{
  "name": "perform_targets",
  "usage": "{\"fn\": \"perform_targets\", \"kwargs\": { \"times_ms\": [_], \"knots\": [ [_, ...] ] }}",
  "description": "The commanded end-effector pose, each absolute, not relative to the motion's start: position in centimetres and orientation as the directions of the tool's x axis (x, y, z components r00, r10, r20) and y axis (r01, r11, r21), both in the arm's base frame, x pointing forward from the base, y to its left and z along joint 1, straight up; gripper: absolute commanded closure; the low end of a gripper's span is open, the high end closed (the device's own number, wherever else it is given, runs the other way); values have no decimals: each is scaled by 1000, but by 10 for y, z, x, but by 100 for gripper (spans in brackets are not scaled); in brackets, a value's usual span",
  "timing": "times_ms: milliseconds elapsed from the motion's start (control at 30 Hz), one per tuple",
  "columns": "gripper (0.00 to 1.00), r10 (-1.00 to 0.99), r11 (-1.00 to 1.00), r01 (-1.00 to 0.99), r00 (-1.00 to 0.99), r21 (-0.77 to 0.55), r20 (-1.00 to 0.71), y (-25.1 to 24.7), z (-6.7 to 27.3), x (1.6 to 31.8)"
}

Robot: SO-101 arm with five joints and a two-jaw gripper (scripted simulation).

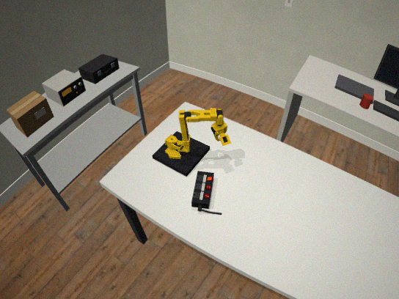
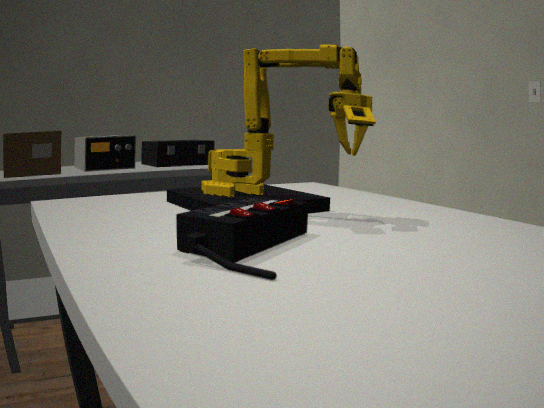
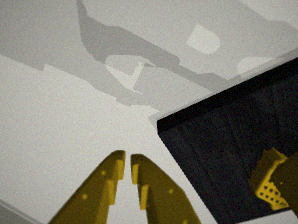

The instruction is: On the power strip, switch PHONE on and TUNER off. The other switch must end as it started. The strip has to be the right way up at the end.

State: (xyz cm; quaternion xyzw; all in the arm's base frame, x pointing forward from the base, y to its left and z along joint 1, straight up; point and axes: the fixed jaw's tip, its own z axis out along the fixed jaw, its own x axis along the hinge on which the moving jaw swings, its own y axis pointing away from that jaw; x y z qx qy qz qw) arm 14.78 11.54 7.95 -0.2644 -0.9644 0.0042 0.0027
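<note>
The black power strip [image 1: 202, 190] lies right way up on the white table, in front of the arm's base, with three red rocker switches [image 1: 208, 186] in a row and a short cable [image 1: 213, 212] at its near end. It also shows in the exterior view [image 2: 242, 227]. Its labels are too small to read. My yellow gripper [image 2: 352, 148] hangs high in the air, pointing down, well away from the strip. It is shut and empty. In the wrist view the fingertips hover over bare table beside the black base plate [image 3: 235, 160]; the strip is out of that view.
The arm stands on a black base plate [image 1: 181, 152] near the table's far left edge. A side shelf [image 1: 66, 99] holds a brown box, a radio and a black box. A desk [image 1: 352, 99] with a keyboard, monitor and red cup stands at the back right.
</note>
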Motion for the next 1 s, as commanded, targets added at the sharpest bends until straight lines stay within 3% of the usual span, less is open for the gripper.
{"fn": "perform_targets", "kwargs": {
  "times_ms": [0,967],
  "knots": [
    [100,510,860,510,-860,0,0,117,82,146],
    [100,516,857,516,-857,0,0,117,82,146]
  ]
}}
